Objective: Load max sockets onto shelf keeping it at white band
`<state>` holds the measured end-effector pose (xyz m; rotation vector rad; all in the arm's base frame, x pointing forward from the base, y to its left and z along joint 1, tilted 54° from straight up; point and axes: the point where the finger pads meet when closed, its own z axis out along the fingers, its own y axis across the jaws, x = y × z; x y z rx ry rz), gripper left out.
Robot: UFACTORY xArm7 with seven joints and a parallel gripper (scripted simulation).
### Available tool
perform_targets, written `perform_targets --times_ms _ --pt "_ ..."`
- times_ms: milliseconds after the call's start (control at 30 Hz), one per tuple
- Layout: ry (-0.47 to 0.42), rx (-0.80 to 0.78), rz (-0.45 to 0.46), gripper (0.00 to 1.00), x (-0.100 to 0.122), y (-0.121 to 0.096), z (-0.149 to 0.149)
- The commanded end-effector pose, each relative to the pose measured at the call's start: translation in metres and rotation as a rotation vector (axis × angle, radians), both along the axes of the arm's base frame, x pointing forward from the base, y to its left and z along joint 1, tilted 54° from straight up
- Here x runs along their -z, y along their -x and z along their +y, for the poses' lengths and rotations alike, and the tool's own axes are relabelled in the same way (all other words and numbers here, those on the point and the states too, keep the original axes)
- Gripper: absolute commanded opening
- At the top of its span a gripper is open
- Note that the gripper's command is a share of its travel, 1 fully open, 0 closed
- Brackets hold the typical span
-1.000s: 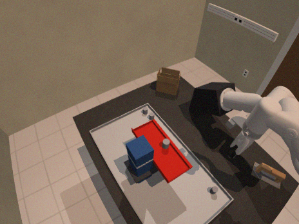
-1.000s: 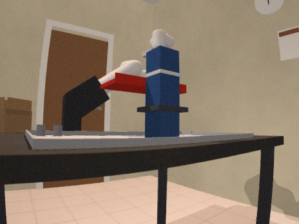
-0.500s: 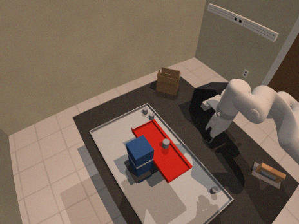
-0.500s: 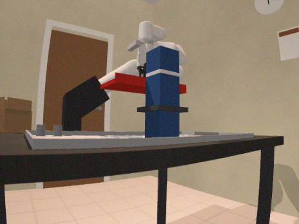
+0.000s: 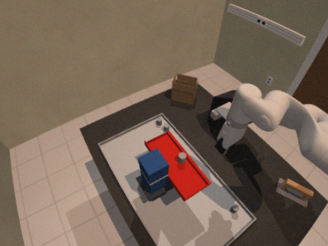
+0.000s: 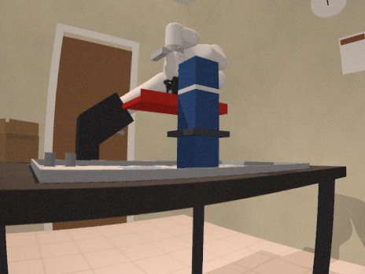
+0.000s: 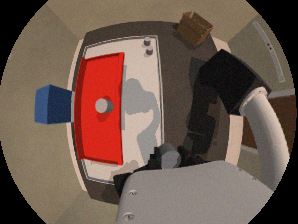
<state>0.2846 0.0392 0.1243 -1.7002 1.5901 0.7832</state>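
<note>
Hand: My hand (image 5: pixel 223 145) (image 6: pixel 171 86) (image 7: pixel 167 154) is clamped on a grey socket (image 7: pixel 170 157), seen between the dark fingers in the wrist view. It hangs in the air outside the tray's long edge, well apart from the shelf.
Shelf: A long red tray-like shelf (image 5: pixel 177 177) (image 6: pixel 157 103) (image 7: pixel 90 132) with a raised rim stands out from one side of the post, above the tray.
Shelf socket: One grey socket (image 5: pixel 182 157) (image 7: pixel 103 105) is upright on the shelf, inside the rim and apart from it, near the middle of the shelf's length.
Post: A square blue post (image 5: pixel 154 166) (image 6: pixel 198 114) (image 7: pixel 52 104) rises upright from the tray, with a dark collar (image 6: pixel 198 134) around it below the shelf.
White band: The white band (image 5: pixel 157 179) (image 6: pixel 198 88) circles the post's upper part. From outside, the shelf appears close to it, a little lower; I cannot tell whether they are level.
Loose sockets: Two sockets (image 5: pixel 159 122) (image 6: pixel 49 159) (image 7: pixel 146 41) stand near each other at one tray corner; a single socket (image 5: pixel 235 208) is near another.
Tray: The pale, rimmed tray (image 5: pixel 130 129) (image 6: pixel 118 175) lies on the dark worktop (image 5: pixel 198 120) (image 6: pixel 275 183).
Worktop edges: An open cardboard box (image 5: pixel 184 91) (image 6: pixel 20 143) (image 7: pixel 194 31) and a wooden-topped object (image 5: pixel 299 188) rest beyond the tray.

End effector (image 5: pixel 223 145) (image 6: pixel 171 91) (image 7: pixel 167 154), gripping a grey socket (image 7: pixel 170 156): shifted leftward in the top view, nearer the red shelf (image 5: pixel 178 174) (image 6: pixel 155 103) (image 7: pixel 100 135); exterior view, emerged from behind the blue post (image 5: pixel 154 169) (image 6: pixel 197 114) (image 7: pixel 51 105). Its arm's shadow (image 5: pixel 220 226) now crosses the tray (image 5: pixel 118 155) (image 6: pixel 102 174) (image 7: pixel 142 75).
</note>
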Motion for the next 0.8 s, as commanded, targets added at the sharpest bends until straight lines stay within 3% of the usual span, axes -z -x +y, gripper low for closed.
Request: perform_targets --times_ms 0,67,100,233,333,767 --pt "0.018 -0.029 -0.034 0.00 0.000 -0.031 -0.006" --pt "0.025 -0.066 -0.075 0.00 -0.001 -0.065 -0.007" --pt "0.025 -0.066 -0.075 0.00 -0.001 -0.065 -0.007" --pt "0.012 -0.114 -0.149 0.00 -0.005 -0.114 -0.002" --pt "0.003 -0.129 -0.178 0.00 -0.008 -0.131 0.001" --pt "0.001 -0.132 -0.184 0.00 -0.009 -0.134 0.002"
